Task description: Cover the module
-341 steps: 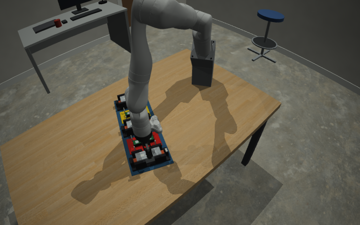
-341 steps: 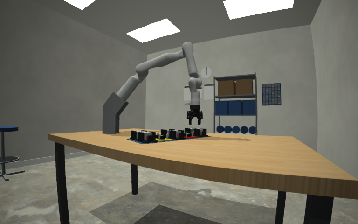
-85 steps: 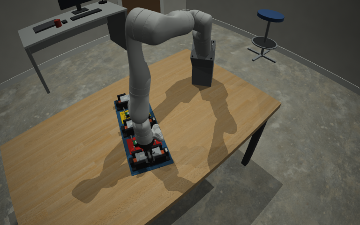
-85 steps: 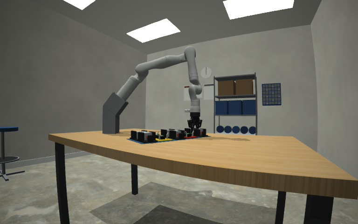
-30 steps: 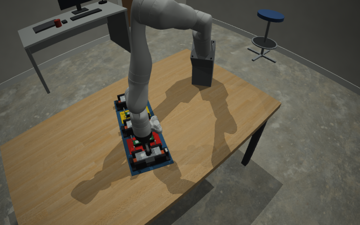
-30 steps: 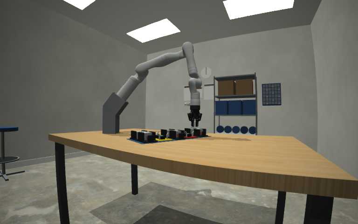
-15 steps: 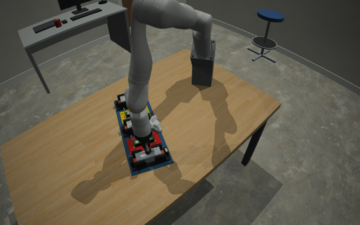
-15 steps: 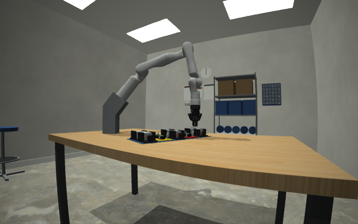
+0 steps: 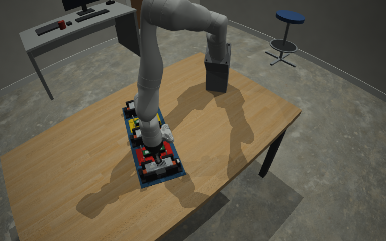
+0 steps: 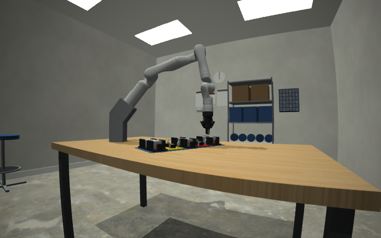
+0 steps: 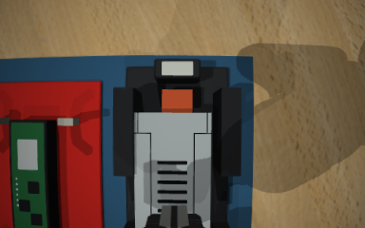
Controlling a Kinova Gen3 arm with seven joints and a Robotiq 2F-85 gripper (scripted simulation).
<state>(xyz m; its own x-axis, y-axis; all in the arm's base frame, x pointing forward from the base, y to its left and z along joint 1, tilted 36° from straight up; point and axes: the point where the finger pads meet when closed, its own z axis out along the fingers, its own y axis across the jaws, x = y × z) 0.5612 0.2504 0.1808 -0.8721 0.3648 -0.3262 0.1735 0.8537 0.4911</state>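
I'm seeing the gripper (image 11: 173,219) with its dark fingers pressed together on nothing, hanging above the grey cover (image 11: 171,157), a boxy thin-walled shell with black vent slots. That cover is sitting in a black blocky holder (image 11: 124,133) with an orange tab (image 11: 177,100), at the end of a flat blue mat (image 9: 180,167). Beside it a glossy red plate (image 11: 81,157) is carrying a green circuit board (image 11: 28,171). The yellow plate (image 9: 131,123) is lying further along the mat, partly hidden by the arm, on the grainy wooden table (image 9: 71,142).
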